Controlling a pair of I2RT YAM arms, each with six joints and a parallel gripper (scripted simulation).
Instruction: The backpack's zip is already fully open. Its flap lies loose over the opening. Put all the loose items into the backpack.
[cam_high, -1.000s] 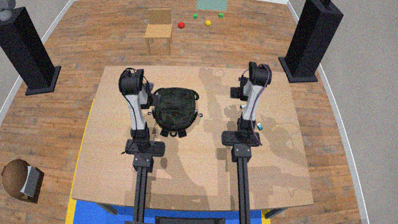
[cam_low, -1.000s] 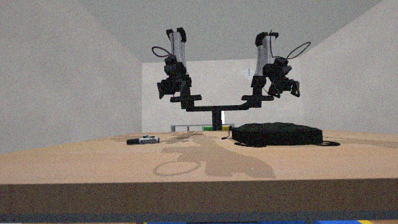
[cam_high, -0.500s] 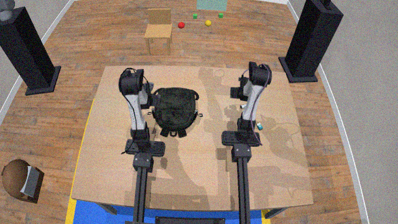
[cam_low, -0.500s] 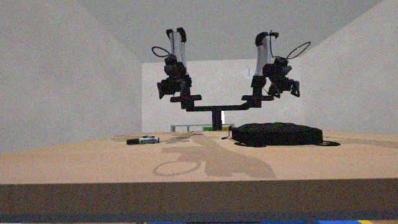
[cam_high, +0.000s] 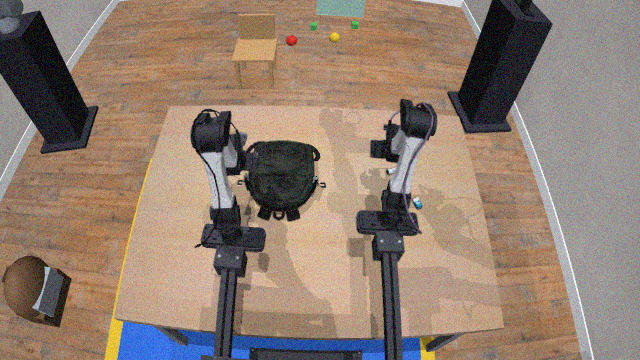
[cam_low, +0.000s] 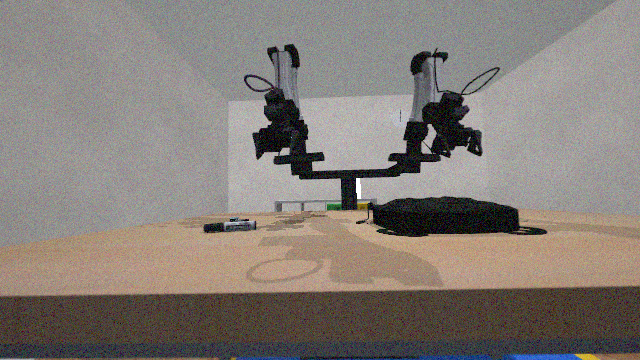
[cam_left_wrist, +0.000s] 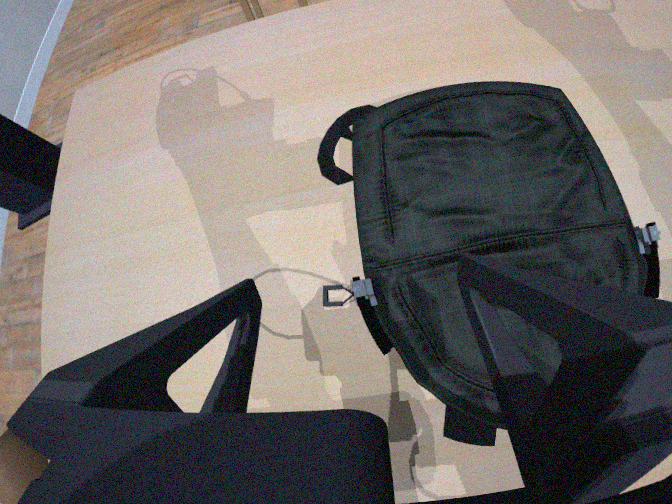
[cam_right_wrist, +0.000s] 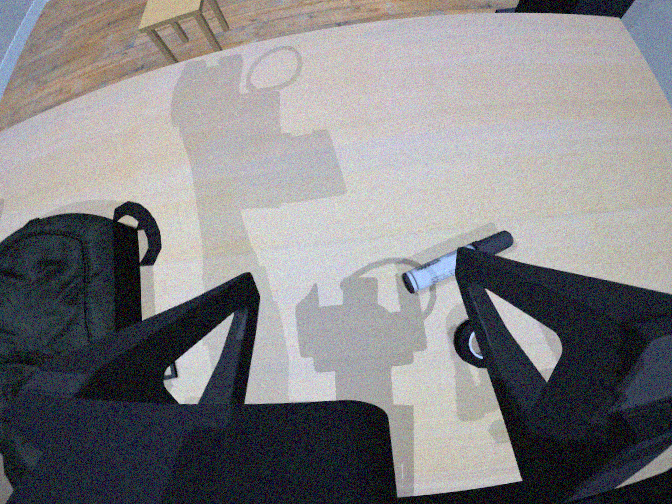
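Note:
The dark green-black backpack (cam_high: 282, 175) (cam_low: 445, 216) (cam_left_wrist: 488, 168) (cam_right_wrist: 37, 287) lies flat, its flap over the opening. A white marker with a black cap (cam_high: 390, 171) (cam_low: 240, 226) (cam_right_wrist: 434, 272) lies right of it, partly behind a right finger in the right wrist view. A black round item with a white ring (cam_right_wrist: 463, 342) lies near the marker, mostly hidden by that finger. A small teal-and-white item (cam_high: 417, 203) lies beside the right arm. My left gripper (cam_left_wrist: 355, 279) (cam_low: 463, 152) is open and empty above the backpack's left side. My right gripper (cam_right_wrist: 353, 273) is open and empty, high above the table near the marker.
The wooden table (cam_high: 300, 300) (cam_low: 125, 270) (cam_left_wrist: 135, 244) (cam_right_wrist: 542, 135) carries arm shadows. Buckles and straps stick out from the backpack's sides. A chair (cam_high: 255, 49) stands on the floor past the table's far edge. Dark speaker-like columns (cam_high: 37, 85) (cam_high: 500, 65) stand beyond both far corners.

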